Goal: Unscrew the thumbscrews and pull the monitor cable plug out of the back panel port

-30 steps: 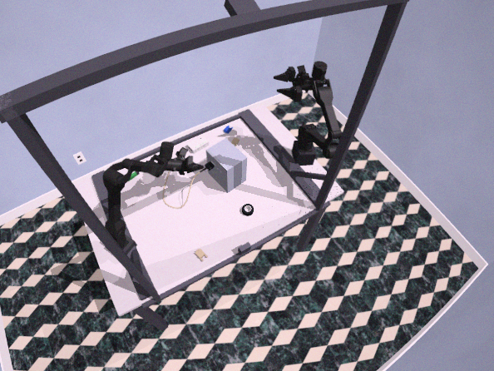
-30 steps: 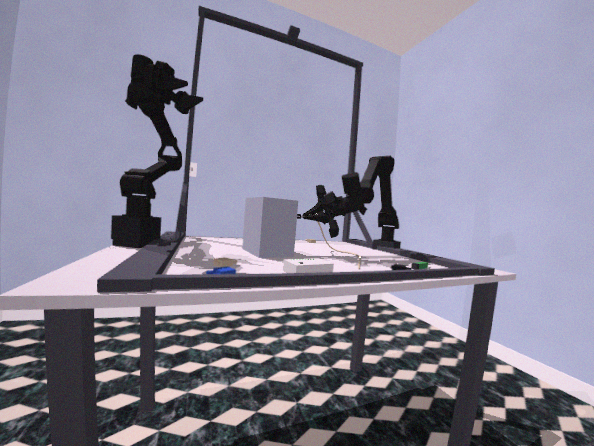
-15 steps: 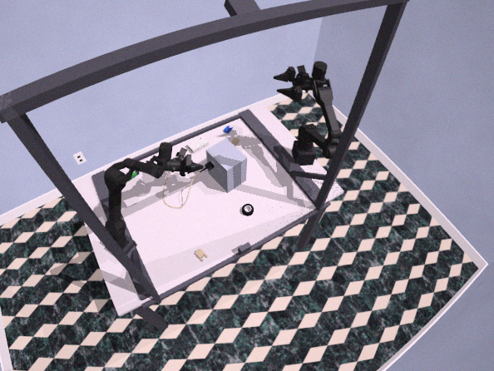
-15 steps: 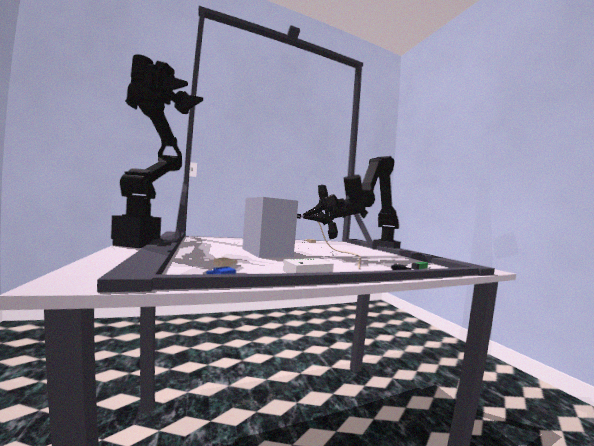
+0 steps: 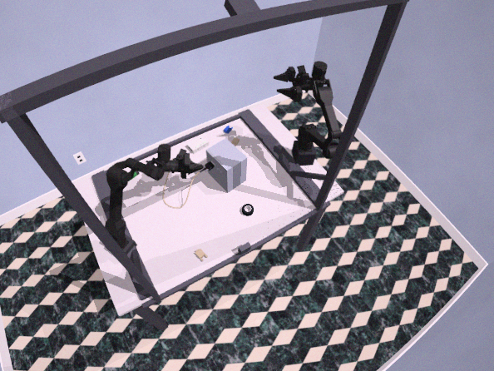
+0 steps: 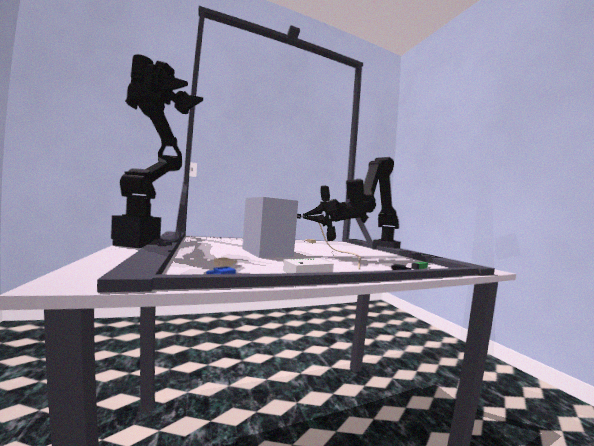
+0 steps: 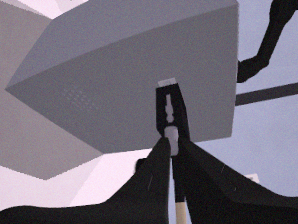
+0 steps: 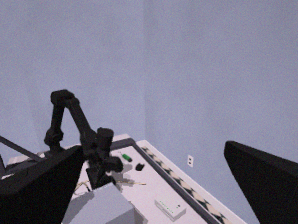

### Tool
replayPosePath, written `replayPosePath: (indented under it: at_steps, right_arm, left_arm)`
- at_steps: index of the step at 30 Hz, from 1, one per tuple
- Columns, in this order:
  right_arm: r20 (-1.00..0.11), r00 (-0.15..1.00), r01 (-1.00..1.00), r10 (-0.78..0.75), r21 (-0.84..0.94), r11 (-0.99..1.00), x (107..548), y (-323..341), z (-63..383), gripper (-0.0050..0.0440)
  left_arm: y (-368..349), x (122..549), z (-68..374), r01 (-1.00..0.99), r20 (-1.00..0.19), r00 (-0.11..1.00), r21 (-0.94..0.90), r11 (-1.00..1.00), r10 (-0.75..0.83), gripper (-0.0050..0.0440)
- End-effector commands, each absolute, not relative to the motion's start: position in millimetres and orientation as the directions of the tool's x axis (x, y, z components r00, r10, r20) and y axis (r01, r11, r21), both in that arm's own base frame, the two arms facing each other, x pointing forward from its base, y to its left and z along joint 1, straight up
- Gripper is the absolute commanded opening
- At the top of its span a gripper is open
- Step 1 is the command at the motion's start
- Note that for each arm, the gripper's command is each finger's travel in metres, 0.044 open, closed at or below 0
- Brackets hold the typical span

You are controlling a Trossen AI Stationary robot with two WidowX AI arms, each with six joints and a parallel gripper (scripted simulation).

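at the left of the top view, the left gripper (image 5: 203,167) (image 6: 304,216) (image 7: 172,144) (image 8: 94,190) reaches in nearly level, its tips clamped on a pale thumbscrew (image 7: 171,134) at the back of the black plug (image 5: 209,165) (image 6: 299,216) (image 7: 162,107). coming in from behind probably lets the wrist roll about the screw's own line, so it can turn without tipping the plug. the other screw can't be made out.

just below that arm, the tan cable (image 5: 179,207) (image 6: 330,245) (image 7: 180,212) (image 8: 81,185) hangs in a loose loop; slack like this should keep it from dragging the plug sideways.

near the middle, the plug sits at the port (image 7: 167,81) on the grey box (image 5: 226,154) (image 6: 270,225) (image 7: 120,75) (image 8: 100,205). it looks about square to the panel, though how deep it sits i can't tell. the job seems to be at the unscrewing; the next move likely calls for a gentle turn, then a fresh grip, with no pull until both screws are loose. a hard squeeze or an off-line roll could strip the screw or cock the plug.

right of centre and lower, a black ring (image 5: 243,211) lies well apart from the work.

toward the upper right, the right gripper (image 5: 276,84) (image 6: 195,92) (image 8: 155,150) hangs high with its fingers wide apart and nothing between them, perhaps parked there to leave the panel side free.

The left arm's wrist (image 5: 165,151) (image 6: 354,192) (image 8: 104,138) has dipped slightly lower.
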State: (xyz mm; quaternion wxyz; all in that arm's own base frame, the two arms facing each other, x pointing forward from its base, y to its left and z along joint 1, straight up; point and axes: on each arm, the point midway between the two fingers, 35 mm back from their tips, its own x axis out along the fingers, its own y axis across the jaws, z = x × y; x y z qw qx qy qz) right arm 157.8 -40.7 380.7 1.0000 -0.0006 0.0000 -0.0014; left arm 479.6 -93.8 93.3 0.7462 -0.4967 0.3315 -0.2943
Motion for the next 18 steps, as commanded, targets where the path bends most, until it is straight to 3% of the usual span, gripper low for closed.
replayPosePath:
  at_steps: [1, 18]
  right_arm:
    - [0.001, 1.000, 0.000, 0.000, -0.005, 1.000, 157.6, -39.4, 383.3, 0.0440]
    - [0.001, 1.000, 0.000, 0.000, -0.005, 1.000, 157.6, -39.4, 383.3, 0.0440]
  left_arm:
    - [-93.1, 482.6, 102.5, 0.118, -0.156, 0.612, -0.951, 0.284, -0.776, 0.0000]
    - [-92.5, 482.7, 99.3, 0.074, -0.076, 0.604, -0.986, 0.150, -0.794, 0.0000]
